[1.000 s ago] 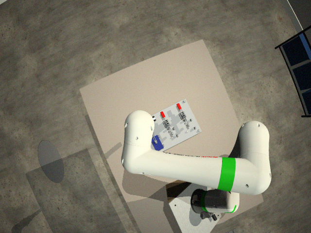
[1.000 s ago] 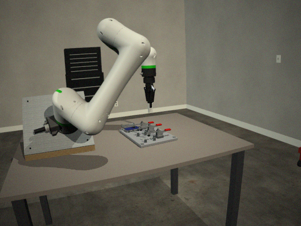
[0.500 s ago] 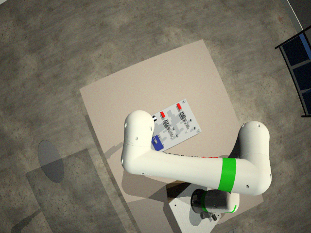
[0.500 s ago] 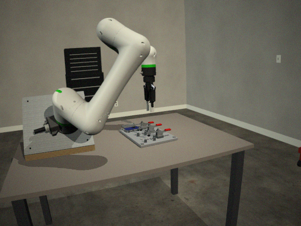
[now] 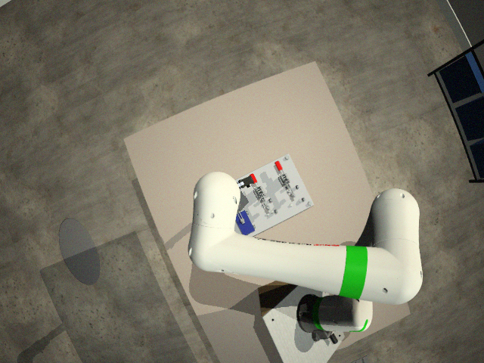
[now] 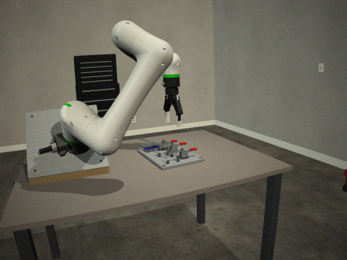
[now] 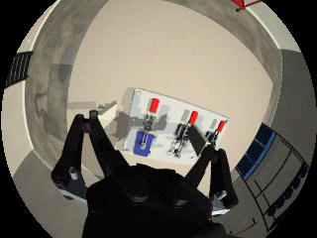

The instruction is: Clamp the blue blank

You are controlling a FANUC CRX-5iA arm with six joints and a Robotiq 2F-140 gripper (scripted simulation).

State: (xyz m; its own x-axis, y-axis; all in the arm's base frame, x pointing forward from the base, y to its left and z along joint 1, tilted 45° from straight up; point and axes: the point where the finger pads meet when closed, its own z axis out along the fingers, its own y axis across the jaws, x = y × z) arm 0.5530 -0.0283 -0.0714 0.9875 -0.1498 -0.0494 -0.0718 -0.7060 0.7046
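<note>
The grey fixture plate (image 5: pixel 302 193) (image 6: pixel 171 165) (image 7: pixel 134 101) lies mid-table and carries three nests in a row, each with a red-handled clamp (image 5: pixel 278 165) (image 6: pixel 193 149) (image 7: pixel 193 117). The blue blank (image 5: pixel 246 226) (image 6: pixel 149 146) (image 7: pixel 139 146) lies in the end nest nearest the arm's elbow, with a clamp bar reaching over it. I cannot tell whether that clamp is locked. My gripper (image 6: pixel 173 122) is open and empty, high above the plate's blue end. I see no slotted finished part. My arm hides part of the plate in the overhead view.
My base stands on a wood-edged mounting board (image 6: pixel 67 174) at the table's left end. A black chair (image 6: pixel 95 78) stands behind the table. A dark rack (image 5: pixel 465 113) stands off to one side on the floor.
</note>
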